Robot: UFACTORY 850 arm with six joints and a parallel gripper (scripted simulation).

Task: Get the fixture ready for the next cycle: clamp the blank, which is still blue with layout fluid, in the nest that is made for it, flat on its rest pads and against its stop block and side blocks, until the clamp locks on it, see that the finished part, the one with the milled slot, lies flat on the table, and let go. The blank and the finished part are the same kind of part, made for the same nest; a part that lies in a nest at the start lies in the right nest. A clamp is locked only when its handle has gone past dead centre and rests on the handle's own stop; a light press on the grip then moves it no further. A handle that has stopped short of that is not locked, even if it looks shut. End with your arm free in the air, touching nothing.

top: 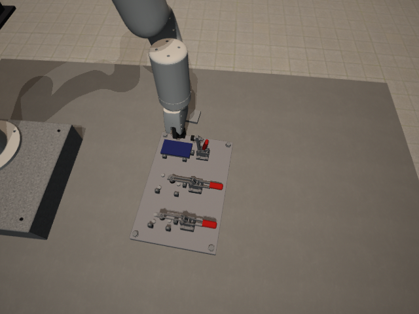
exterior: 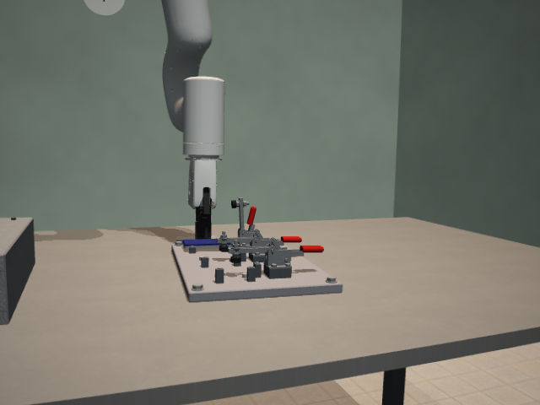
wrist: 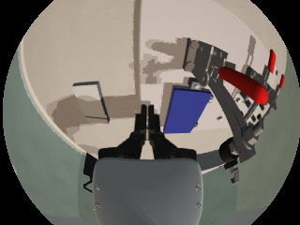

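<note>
The blue blank (top: pixel 176 148) (exterior: pixel 199 242) (wrist: pixel 187 110) lies in the far nest of the fixture plate (top: pixel 207 206) (exterior: pixel 266 291), beside its small blocks; whether it touches all of them and every rest pad I cannot tell. That nest's clamp is open: its arm stands up and its red handle (top: pixel 205 144) (exterior: pixel 251 215) (wrist: pixel 244 84) is raised. My gripper (top: pixel 178 135) (exterior: pixel 202 236) (wrist: pixel 147 112) is shut and empty, pointing down just behind the blank at the plate's far edge. The finished part (top: pixel 194 116) (wrist: pixel 89 100) lies on the table behind the plate; its slot is not clear.
The middle red handle (top: pixel 216 186) (exterior: pixel 291 239) and the near red handle (top: pixel 209 224) (exterior: pixel 311 249) lie low, their clamp arms down over nests without parts. A large grey stone block (top: pixel 33 178) (exterior: pixel 19 261) stands left of the plate. Bolt heads stand at the plate's corners.
</note>
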